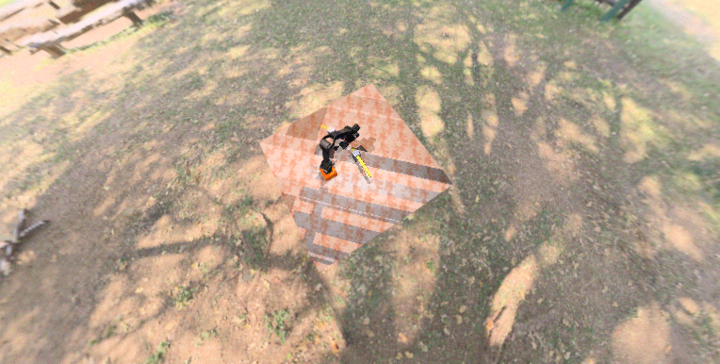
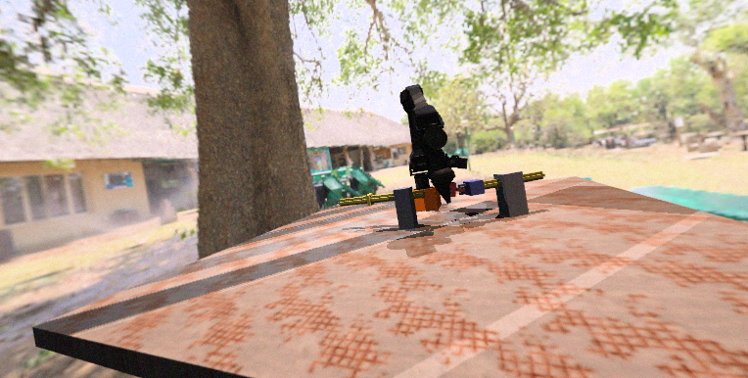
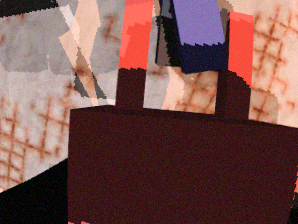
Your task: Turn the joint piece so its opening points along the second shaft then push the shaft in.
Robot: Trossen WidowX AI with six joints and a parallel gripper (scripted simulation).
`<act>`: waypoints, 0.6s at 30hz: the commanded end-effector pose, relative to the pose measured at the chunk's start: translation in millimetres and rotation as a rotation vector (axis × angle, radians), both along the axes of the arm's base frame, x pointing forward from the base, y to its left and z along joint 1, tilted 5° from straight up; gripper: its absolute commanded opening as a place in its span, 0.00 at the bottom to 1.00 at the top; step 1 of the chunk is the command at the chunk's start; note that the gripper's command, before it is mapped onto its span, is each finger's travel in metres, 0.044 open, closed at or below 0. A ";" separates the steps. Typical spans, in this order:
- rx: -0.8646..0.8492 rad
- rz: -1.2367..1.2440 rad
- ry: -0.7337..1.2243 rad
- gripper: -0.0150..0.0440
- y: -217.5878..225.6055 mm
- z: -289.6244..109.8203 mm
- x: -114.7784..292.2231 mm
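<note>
My gripper (image 3: pixel 161 153) (image 2: pixel 446 193) (image 1: pixel 351 145) is shut on the blue square joint piece (image 3: pixel 196 16) (image 2: pixel 473 187); in the wrist view its two red fingers stand on either side of the piece. The joint piece sits on the end of a yellow shaft (image 2: pixel 525 176) (image 1: pixel 364 165) that passes through the right dark block (image 2: pixel 510 195). A second yellow shaft (image 2: pixel 366 198) runs through the left dark block (image 2: pixel 405 208) and ends near the gripper. Whether the opening lines up with that shaft I cannot tell.
The blocks stand on a patterned orange table top (image 2: pixel 523 297) (image 1: pixel 393 124). The arm's orange base (image 2: pixel 432 199) (image 1: pixel 328 173) stands just behind the left block. A big tree trunk (image 2: pixel 246 103) rises beyond the table's far edge.
</note>
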State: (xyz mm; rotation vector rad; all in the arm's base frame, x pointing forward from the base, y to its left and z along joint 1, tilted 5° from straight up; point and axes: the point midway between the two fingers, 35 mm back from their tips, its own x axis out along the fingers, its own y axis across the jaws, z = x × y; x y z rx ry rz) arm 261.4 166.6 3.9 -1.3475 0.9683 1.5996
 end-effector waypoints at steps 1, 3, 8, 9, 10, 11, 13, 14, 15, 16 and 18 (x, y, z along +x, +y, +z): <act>0.039 -0.056 0.014 0.25 -1.1 -2.1 -2.4; 0.061 -0.086 0.021 0.25 -1.7 -3.3 -3.8; 0.092 -0.126 0.029 0.25 -2.2 -4.7 -5.6; 0.092 -0.125 0.029 0.25 -2.1 -4.7 -5.5; 0.094 -0.127 0.030 0.25 -2.0 -4.7 -5.6; 0.097 -0.131 0.030 0.25 -2.0 -4.8 -5.8; 0.103 -0.138 0.031 0.25 -2.0 -5.0 -6.1; 0.101 -0.136 0.031 0.25 -2.0 -5.0 -6.0; 0.103 -0.137 0.031 0.25 -1.9 -4.9 -6.0; 0.104 -0.138 0.031 0.25 -1.9 -5.0 -6.1; 0.102 -0.135 0.030 0.25 -1.9 -4.9 -5.9</act>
